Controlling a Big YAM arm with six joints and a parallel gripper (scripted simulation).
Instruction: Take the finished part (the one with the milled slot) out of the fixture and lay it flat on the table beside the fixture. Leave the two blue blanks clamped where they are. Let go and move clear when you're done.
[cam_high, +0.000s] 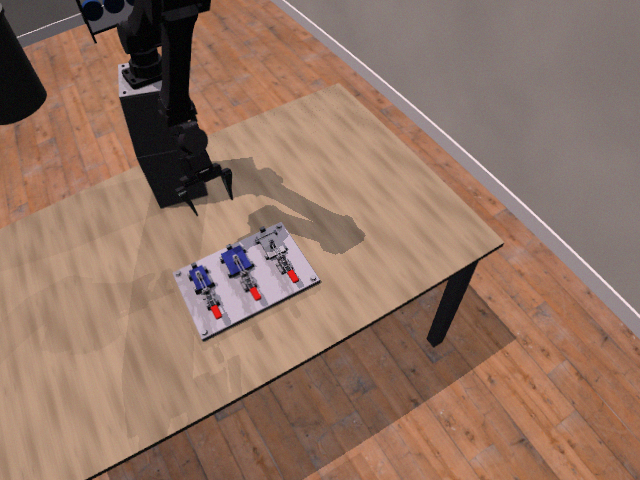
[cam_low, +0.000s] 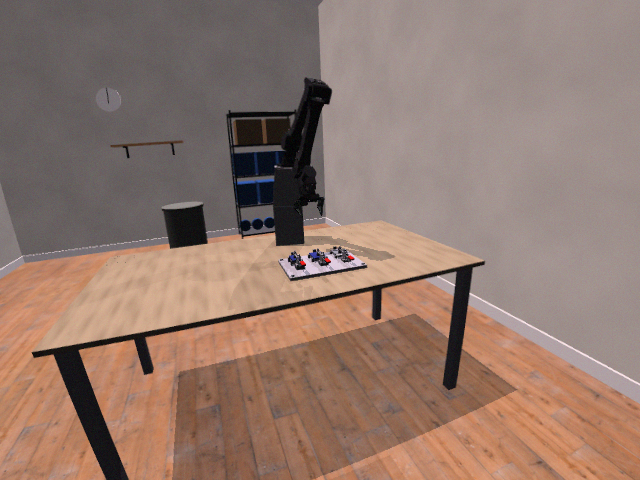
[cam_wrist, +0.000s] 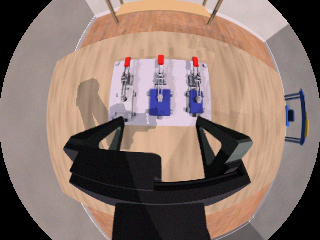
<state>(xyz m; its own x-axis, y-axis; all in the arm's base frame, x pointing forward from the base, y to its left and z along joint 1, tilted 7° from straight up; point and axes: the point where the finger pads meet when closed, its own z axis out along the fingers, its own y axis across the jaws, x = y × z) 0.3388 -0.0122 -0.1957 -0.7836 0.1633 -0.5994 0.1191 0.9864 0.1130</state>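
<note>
The fixture plate (cam_high: 273, 290) (cam_wrist: 142, 80) lies on the table with three red-handled clamps in a row. The finished part (cam_high: 267, 246) is pale grey and sits at the right end in the top view; it blends into the plate in the wrist view, and its slot is not clear. Its clamp's red handle (cam_high: 293, 276) (cam_wrist: 127, 62) lies like the other two, with the arm over the part. The middle blue blank (cam_high: 232, 264) (cam_wrist: 155, 108) and the narrower end blue blank (cam_high: 198, 282) (cam_wrist: 194, 107) sit under their clamps. My gripper (cam_high: 214, 206) (cam_low: 309, 212) (cam_wrist: 160, 120) is open and empty, above and behind the plate.
The table (cam_high: 392, 206) (cam_low: 180, 289) extends around the plate on all sides. The black arm pedestal (cam_high: 147, 134) (cam_low: 288, 227) stands at its back edge. A dark bin (cam_low: 185, 224) and a shelf rack (cam_low: 231, 170) stand beyond the table.
</note>
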